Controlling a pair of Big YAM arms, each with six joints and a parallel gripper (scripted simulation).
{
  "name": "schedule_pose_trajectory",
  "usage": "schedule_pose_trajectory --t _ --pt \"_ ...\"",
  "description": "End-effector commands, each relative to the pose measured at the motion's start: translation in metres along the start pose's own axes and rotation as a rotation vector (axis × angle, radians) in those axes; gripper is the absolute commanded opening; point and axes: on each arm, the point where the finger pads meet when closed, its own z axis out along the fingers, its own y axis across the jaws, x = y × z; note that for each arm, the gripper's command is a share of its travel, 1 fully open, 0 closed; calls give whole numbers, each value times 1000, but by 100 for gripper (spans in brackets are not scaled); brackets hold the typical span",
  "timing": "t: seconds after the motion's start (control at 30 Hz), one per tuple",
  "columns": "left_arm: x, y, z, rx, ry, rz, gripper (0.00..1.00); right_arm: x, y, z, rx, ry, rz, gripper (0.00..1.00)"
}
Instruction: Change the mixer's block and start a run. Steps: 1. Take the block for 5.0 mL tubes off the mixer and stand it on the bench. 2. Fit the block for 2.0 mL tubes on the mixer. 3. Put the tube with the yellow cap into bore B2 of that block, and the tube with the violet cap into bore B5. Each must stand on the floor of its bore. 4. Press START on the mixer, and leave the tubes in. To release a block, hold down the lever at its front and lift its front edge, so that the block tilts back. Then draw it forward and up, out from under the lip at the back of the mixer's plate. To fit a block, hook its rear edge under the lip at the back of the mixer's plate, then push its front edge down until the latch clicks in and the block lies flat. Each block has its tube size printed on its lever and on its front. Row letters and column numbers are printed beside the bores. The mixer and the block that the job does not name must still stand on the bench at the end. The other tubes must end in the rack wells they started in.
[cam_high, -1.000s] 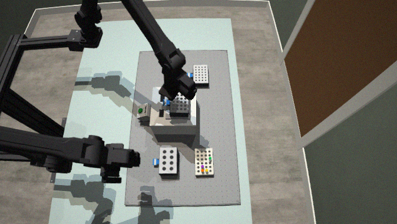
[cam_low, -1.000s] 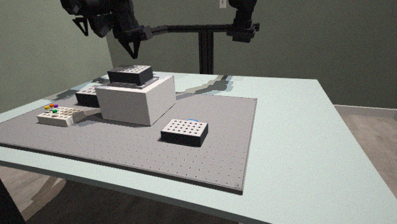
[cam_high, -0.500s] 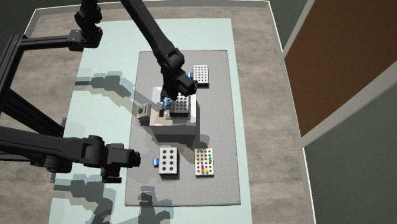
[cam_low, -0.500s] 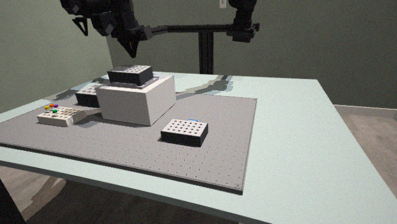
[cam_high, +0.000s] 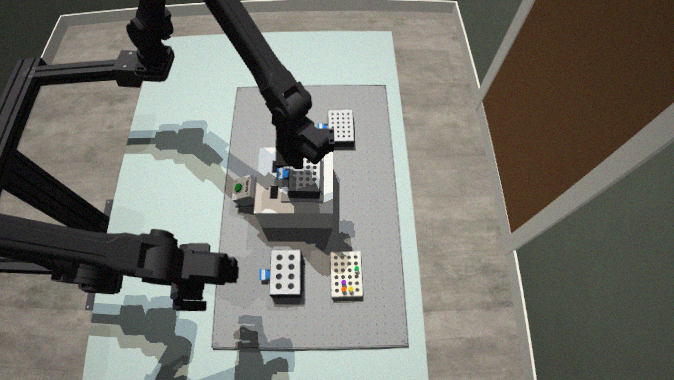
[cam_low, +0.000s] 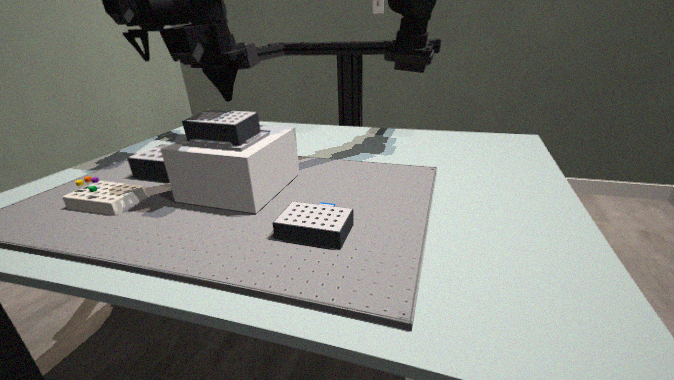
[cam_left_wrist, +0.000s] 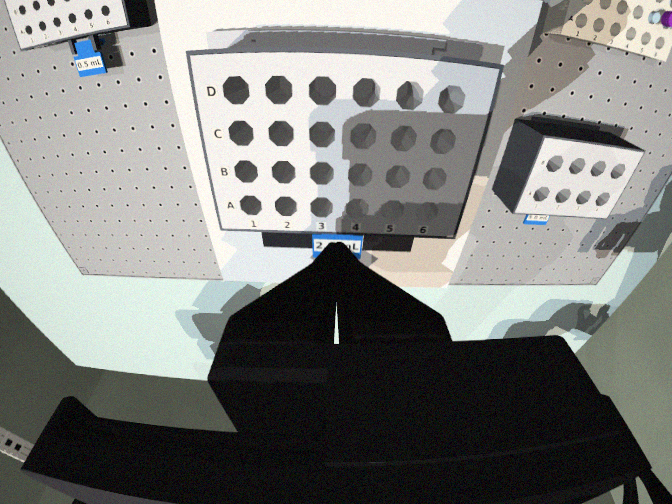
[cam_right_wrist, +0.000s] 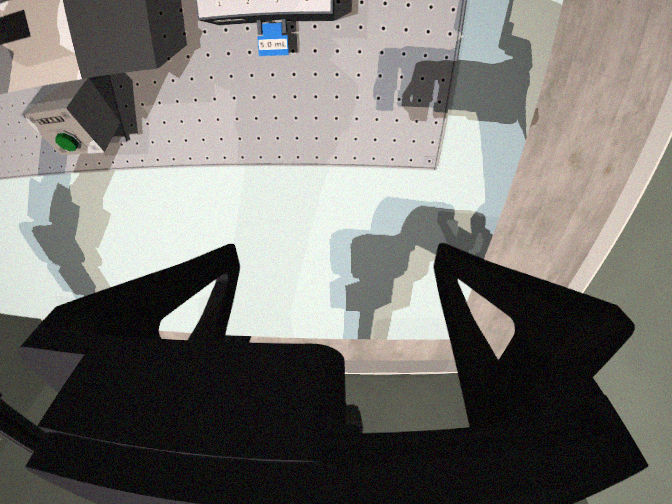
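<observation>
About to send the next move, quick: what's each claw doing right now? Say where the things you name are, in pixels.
Left claw (cam_left_wrist: 337, 245): closed, nothing in it, near the 2.0 block's lever (cam_left_wrist: 324, 245).
Right claw (cam_right_wrist: 336, 254): open, nothing in it.
</observation>
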Motion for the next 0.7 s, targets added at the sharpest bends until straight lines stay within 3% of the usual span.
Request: schedule_pose_trajectory --t 0.0,0.47,0.67 --pt "-21 -8 -2 19 -31 -37 0 1 -1 1 0 17 -3 100" --pt "-32 -11 8 39 -38 1 0 -16 -4 -9 3 -18 1 100" --pt "-13 -12 14 17 -12 41 0 -19 -4 -11 3 -22 1 100"
